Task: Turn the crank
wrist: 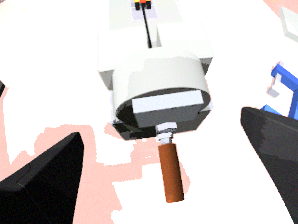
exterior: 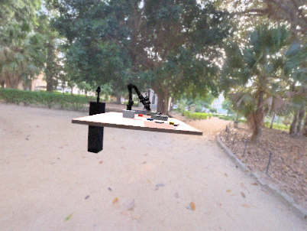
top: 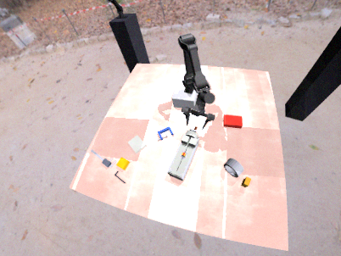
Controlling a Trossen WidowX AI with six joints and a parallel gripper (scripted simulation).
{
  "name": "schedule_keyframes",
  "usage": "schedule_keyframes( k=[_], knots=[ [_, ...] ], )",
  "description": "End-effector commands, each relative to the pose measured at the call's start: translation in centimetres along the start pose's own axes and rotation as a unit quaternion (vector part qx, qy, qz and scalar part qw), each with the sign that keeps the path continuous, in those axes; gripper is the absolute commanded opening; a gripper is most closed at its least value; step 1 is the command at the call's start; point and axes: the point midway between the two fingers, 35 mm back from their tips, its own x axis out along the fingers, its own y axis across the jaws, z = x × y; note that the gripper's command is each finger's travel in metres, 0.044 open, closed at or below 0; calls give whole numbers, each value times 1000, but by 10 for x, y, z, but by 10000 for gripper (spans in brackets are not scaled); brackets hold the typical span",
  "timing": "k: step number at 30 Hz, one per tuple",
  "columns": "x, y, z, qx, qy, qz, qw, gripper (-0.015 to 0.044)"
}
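The grey machine is a long box with a slotted top and a round housing at the arm's end. Its crank handle is a brown-orange cylinder that sticks out from a pale crank bar on the housing. The slide's red pointer is at the top edge of the wrist view, cut off, with yellow at both sides; its exact level with the brass marks cannot be told. My gripper is open and empty, its fingers wide apart on either side of the handle without touching it.
A blue bracket and a pale plate lie left of the machine in the top view. A white-grey box is near the arm's base. A red block, a grey ring and an orange block are at the right.
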Motion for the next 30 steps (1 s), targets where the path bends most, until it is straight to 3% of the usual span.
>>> schedule_keyframes(
  k=[1,30],
  knots=[
    [10,-3,-14,1,0,-2,1000,440],
    [46,-4,-52,0,1,-2,1000,440]
  ],
)
